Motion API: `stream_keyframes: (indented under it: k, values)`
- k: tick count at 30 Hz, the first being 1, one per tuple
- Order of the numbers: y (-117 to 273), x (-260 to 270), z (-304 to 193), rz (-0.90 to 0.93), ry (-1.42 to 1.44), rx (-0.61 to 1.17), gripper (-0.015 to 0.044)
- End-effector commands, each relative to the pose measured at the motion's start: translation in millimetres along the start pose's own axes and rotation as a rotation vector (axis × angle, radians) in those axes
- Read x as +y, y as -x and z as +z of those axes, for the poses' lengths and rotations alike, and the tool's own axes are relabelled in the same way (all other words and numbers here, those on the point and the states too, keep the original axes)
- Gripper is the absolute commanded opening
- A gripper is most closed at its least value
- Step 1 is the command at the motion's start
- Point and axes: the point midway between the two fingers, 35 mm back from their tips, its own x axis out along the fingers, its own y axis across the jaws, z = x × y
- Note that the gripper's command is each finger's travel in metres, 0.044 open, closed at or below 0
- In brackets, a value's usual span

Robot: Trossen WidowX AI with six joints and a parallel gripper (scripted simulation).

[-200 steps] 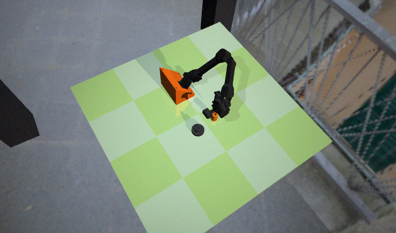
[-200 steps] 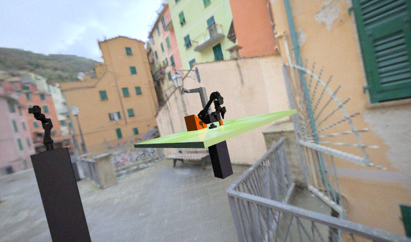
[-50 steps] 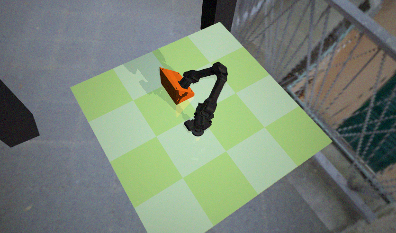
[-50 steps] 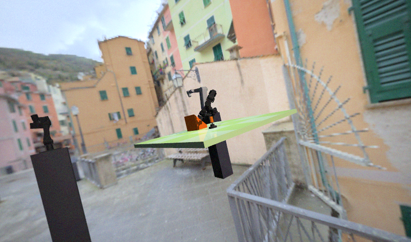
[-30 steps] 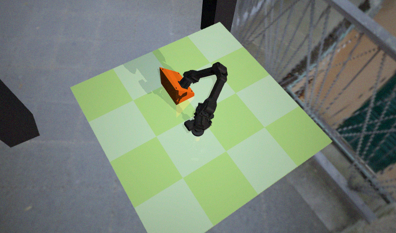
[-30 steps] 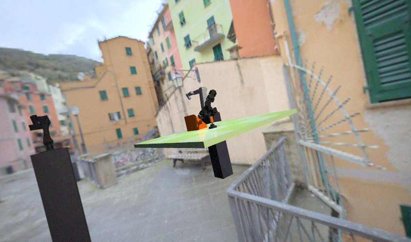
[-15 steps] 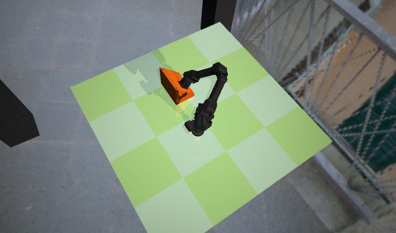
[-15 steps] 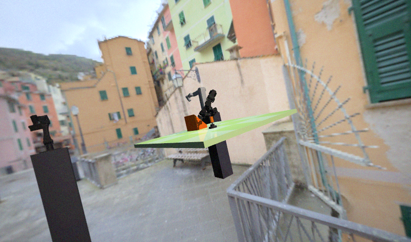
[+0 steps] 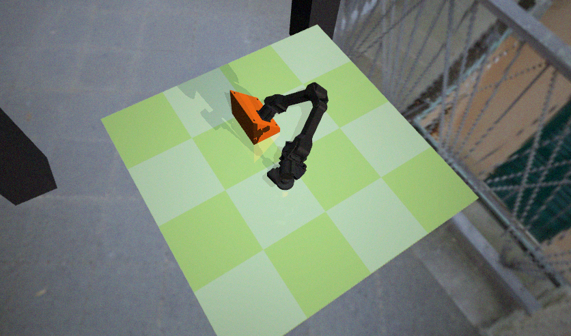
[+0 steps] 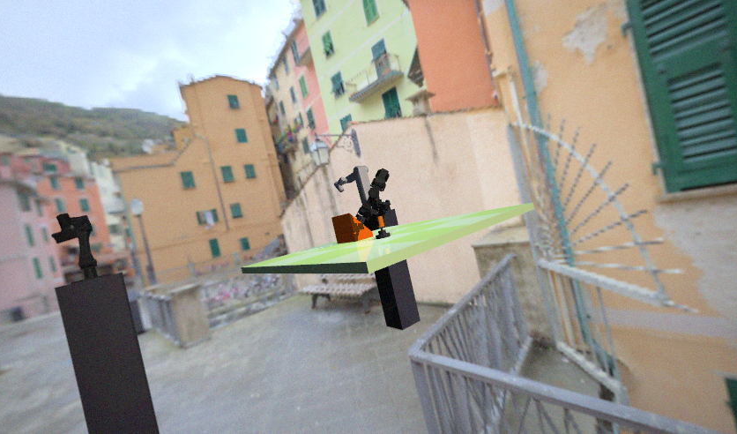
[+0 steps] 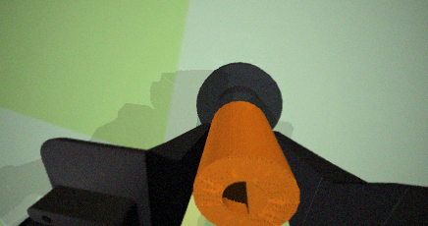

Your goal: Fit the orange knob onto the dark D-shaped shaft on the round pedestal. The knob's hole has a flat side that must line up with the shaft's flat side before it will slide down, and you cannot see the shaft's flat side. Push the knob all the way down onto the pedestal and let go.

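The orange knob is an upright cylinder. Its top face shows a D-shaped hole with a straight edge on the right in the wrist view. My gripper is shut on the knob, one dark finger on each side. The round dark pedestal is directly below the knob's lower end. A narrow dark raised part shows between knob and disc. The knob hides most of the shaft, so I cannot tell whether the shaft is inside the hole. In the top view the arm hides knob and pedestal.
An orange wedge-shaped base carries the arm, close behind the pedestal on the green checkered table top. A dark column stands off the table, and another dark column stands beyond its far corner.
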Motion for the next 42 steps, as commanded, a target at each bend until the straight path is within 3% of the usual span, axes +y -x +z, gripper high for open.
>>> stream_keyframes:
  k: [1,29,36,42]
  values:
    - [-0.5,-1.0,-3.5,-0.003,0.028,-0.001,0.0]
    - [1.2,-0.1,1.5,-0.003,0.028,-0.001,0.0]
    - [2.6,0.2,3.4,-0.003,0.228,-0.001,0.0]
    - [1.6,-1.7,5.8,-0.003,0.238,-0.001,0.0]
